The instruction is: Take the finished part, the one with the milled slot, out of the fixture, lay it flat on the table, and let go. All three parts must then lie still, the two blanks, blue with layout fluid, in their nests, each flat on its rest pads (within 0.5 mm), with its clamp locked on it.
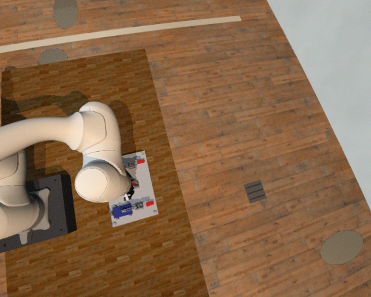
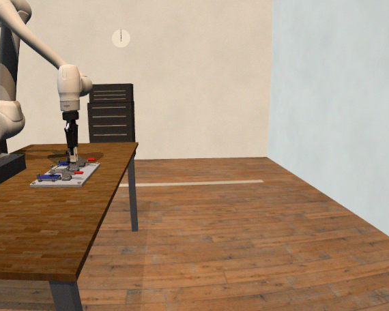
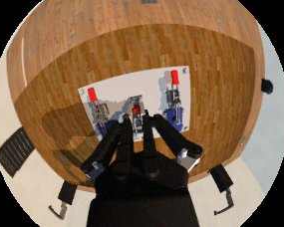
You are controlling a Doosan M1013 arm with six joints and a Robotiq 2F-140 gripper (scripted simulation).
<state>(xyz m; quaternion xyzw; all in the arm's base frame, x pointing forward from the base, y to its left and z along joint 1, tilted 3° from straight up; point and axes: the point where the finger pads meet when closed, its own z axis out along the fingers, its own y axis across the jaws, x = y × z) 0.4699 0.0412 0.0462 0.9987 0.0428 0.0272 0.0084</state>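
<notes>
The fixture plate bears three nests in a row. A blue blank lies in the near nest, its clamp's red handle lying outward. The other blue blank is in the far nest, its red handle also outward. My gripper points down over the middle clamp, fingers narrowly open. The middle clamp's red handle stands up between the fingertips, gaps showing beside it. The finished part is mostly hidden by the fingers.
The fixture stands on the wooden table. The arm's dark base block is beside the plate. The outer clamps stand close on both sides of the gripper. A dark cabinet stands behind the table.
</notes>
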